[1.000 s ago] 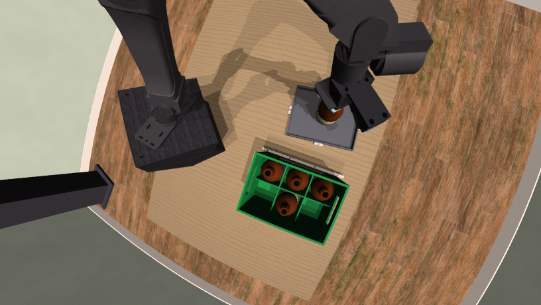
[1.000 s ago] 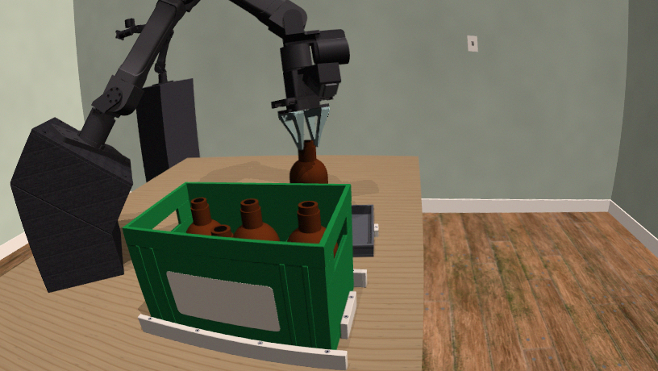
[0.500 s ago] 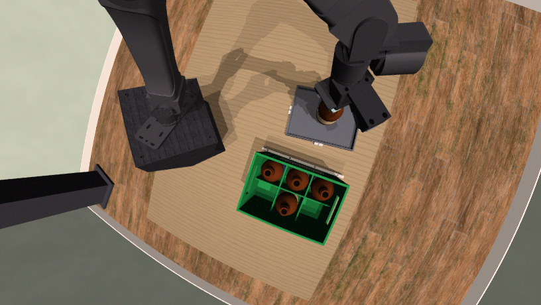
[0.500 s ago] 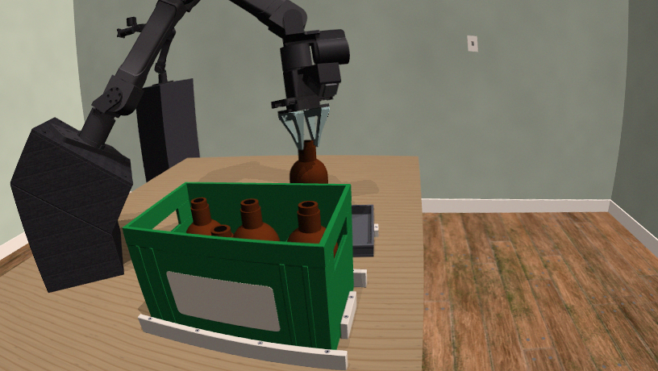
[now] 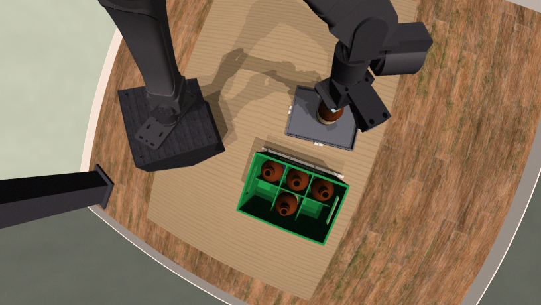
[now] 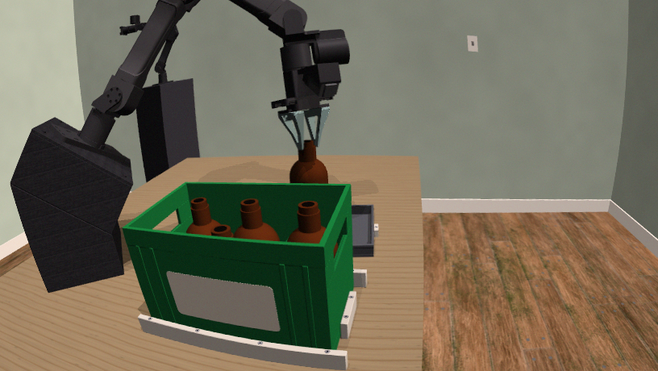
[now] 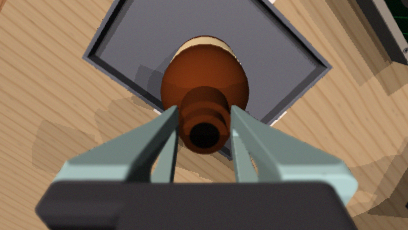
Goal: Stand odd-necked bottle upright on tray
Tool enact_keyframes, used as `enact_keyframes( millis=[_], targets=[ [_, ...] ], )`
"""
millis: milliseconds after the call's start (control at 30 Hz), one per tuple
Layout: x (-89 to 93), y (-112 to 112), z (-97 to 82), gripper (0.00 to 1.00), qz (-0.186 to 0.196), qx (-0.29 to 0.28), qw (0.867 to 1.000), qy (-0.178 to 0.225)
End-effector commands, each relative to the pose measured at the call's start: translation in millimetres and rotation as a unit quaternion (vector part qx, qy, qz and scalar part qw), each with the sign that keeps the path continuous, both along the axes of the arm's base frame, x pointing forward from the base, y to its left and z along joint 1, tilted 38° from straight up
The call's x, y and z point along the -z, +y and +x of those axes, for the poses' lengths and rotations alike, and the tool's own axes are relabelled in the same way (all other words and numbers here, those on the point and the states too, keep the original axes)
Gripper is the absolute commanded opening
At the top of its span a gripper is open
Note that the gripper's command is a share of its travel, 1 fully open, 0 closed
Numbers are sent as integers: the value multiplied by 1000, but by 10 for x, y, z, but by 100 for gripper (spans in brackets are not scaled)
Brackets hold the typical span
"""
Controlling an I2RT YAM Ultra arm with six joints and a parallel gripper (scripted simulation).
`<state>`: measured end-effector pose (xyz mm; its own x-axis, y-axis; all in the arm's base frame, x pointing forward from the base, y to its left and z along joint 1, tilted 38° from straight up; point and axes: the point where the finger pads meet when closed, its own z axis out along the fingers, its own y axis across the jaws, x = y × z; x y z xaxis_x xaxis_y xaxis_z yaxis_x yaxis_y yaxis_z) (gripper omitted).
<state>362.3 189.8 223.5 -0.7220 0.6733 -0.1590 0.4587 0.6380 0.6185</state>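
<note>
One bottle over the tray, four in the crate

Left to right, by the wrist view: under the bottle [image 5: 330, 115] [image 6: 308, 172] [image 7: 205, 70], the tray [image 5: 303, 124] [image 6: 364, 226] [image 7: 285, 55]. Around the neck, near the mouth, the jaws [image 5: 335, 109] [image 6: 308, 145]: closed to neck width, bottle gripped. Looks near upright; base contact not determinable. Advised: lower vertically and gently until seated, inside the rim; check for lean; part the jaws evenly; retreat straight up. To be avoided: pressing down, dragging the tray, clipping the mouth.

At far right, the green crate [image 5: 280, 227] [image 6: 230, 258] [image 7: 398, 12], near the tray, with white strips [image 5: 303, 162] [image 6: 227, 339] [image 7: 395, 35] alongside. Standing inside, the other four bottles [image 5: 298, 179] [image 6: 251, 221]. Best kept well away from on retreat. Odd neck: not verifiable.
</note>
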Motion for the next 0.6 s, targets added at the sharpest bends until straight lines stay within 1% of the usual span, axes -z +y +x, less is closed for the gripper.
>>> enact_keyframes(
  millis=[0, 100, 200, 400, 433, 467, 500, 567],
  targets=[
    [-149, -39, 57, 0, 5, 12, 1000, -24],
    [-5, -57, 35, 0, -2, 12, 1000, -10],
    [-41, -54, 66, 0, 0, 13, 1000, -16],
    [-19, -59, 98, 0, 0, 14, 1000, -17],
    [65, -68, 83, 0, -4, 14, 1000, -8],
    [96, -68, 85, 0, -6, 14, 1000, -5],
    [85, -61, 104, 0, -5, 14, 1000, -7],
    [11, -72, 80, 0, -1, 14, 1000, -17]
  ],
)
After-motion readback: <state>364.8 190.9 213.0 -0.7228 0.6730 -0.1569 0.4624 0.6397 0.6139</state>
